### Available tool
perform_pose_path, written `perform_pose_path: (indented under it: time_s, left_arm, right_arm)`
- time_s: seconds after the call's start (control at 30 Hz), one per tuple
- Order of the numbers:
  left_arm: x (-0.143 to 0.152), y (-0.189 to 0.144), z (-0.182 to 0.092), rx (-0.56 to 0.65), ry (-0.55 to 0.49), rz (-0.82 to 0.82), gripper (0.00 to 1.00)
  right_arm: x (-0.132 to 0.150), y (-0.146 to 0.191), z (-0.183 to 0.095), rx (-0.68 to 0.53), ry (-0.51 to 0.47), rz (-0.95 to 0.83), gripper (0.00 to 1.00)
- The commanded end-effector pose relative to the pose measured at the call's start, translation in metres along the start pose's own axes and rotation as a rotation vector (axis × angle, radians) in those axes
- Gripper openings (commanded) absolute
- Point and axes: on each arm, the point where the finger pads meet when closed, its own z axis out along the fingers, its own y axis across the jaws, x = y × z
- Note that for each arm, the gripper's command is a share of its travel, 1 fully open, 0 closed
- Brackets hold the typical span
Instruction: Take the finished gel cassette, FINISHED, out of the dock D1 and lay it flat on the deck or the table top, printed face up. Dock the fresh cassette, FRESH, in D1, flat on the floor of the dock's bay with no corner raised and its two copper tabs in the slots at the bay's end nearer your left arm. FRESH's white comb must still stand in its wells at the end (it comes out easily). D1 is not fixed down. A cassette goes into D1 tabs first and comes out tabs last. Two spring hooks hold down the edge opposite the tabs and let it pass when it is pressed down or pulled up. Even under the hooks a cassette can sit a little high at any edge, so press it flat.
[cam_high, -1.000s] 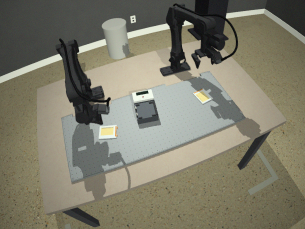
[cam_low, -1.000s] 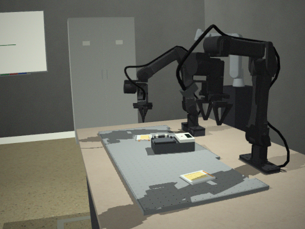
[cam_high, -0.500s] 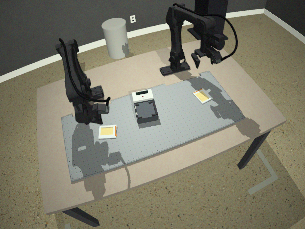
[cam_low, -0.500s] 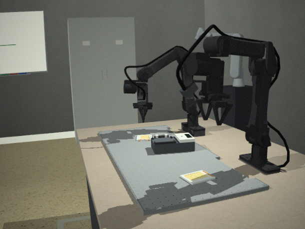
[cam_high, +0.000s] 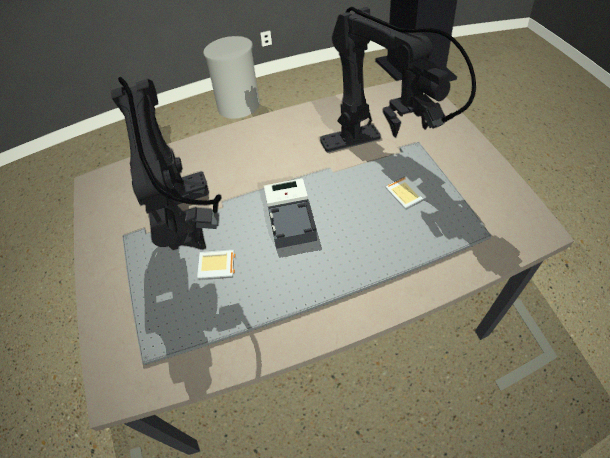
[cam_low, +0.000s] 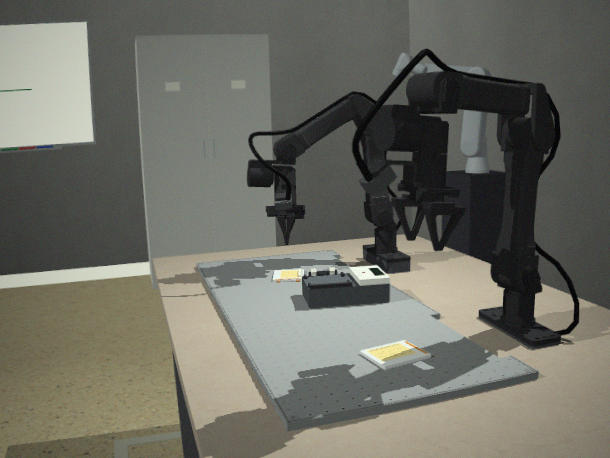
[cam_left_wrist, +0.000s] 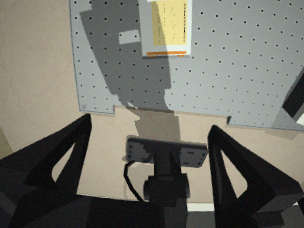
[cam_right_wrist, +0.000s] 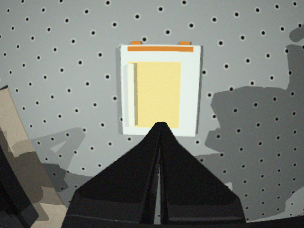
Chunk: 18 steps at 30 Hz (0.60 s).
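My left arm stands upright from its base by the long mounting edge of the desk (cam_high: 375, 310) (cam_low: 225, 430) (cam_left_wrist: 40, 60) (cam_right_wrist: 18, 117). Its forearm reaches high toward the short edge at my left end, and the left gripper (cam_high: 411, 132) (cam_low: 425, 243) (cam_left_wrist: 151, 125) points downward, well above the top. Its fingers are spread wide, with nothing between them.

My right arm reaches out from the same long edge, near the short edge at my right end, its elbow high and its wrist dropped. The right gripper (cam_high: 204, 246) (cam_low: 286, 243) (cam_right_wrist: 160, 129) points down, its fingertips together; I hold nothing in it. It hangs apart above the deck (cam_high: 350, 260) (cam_low: 300, 320) (cam_left_wrist: 225, 75) (cam_right_wrist: 240, 65).

FRESH (cam_high: 215, 264) (cam_low: 289, 275) (cam_right_wrist: 160, 92) lies on the deck toward my right-hand short edge, copper tabs facing the dock's side, its white comb (cam_right_wrist: 131, 95) along one side of the gel. FINISHED (cam_high: 406, 194) (cam_low: 396, 353) (cam_left_wrist: 167, 30) lies printed face up on the deck, toward the corner where my left-hand short edge meets the mounting edge. D1 (cam_high: 296, 240) (cam_low: 345, 295) (cam_left_wrist: 296, 95) sits between them, its white display end toward the mounting edge and its bay floor exposed.

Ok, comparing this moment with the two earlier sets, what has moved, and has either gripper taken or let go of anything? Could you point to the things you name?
Nothing visibly changed. The left gripper (cam_high: 411, 131) (cam_low: 425, 244) (cam_left_wrist: 151, 125) is open and the right gripper (cam_high: 202, 245) (cam_low: 286, 243) (cam_right_wrist: 160, 129) shut, both empty. Both arms, the dock (cam_high: 292, 220) (cam_low: 345, 294) and the two cassettes lying on the deck stayed as they were.
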Motion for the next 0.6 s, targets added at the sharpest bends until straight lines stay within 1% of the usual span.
perform_pose_path:
  time_s: [0.0,0.4,0.43,0.57]
  left_arm:
    - [-0.0023,0.0037,-0.0151,0.001,0.017,-0.005,1.00]
    - [-0.0023,0.0037,-0.0151,0.001,0.017,-0.005,1.00]
    - [-0.0023,0.0037,-0.0151,0.001,0.017,-0.005,1.00]
    - [-0.0023,0.0037,-0.0151,0.001,0.017,-0.005,1.00]
  right_arm:
    - [-0.0043,-0.0017,-0.0076,0.032,-0.033,-0.011,0.00]
    - [-0.0043,-0.0017,-0.0076,0.032,-0.033,-0.011,0.00]
    - [-0.0038,-0.0013,-0.0064,0.031,-0.050,-0.013,0.00]
    - [-0.0021,0.0002,-0.0016,0.031,-0.050,-0.013,0.00]
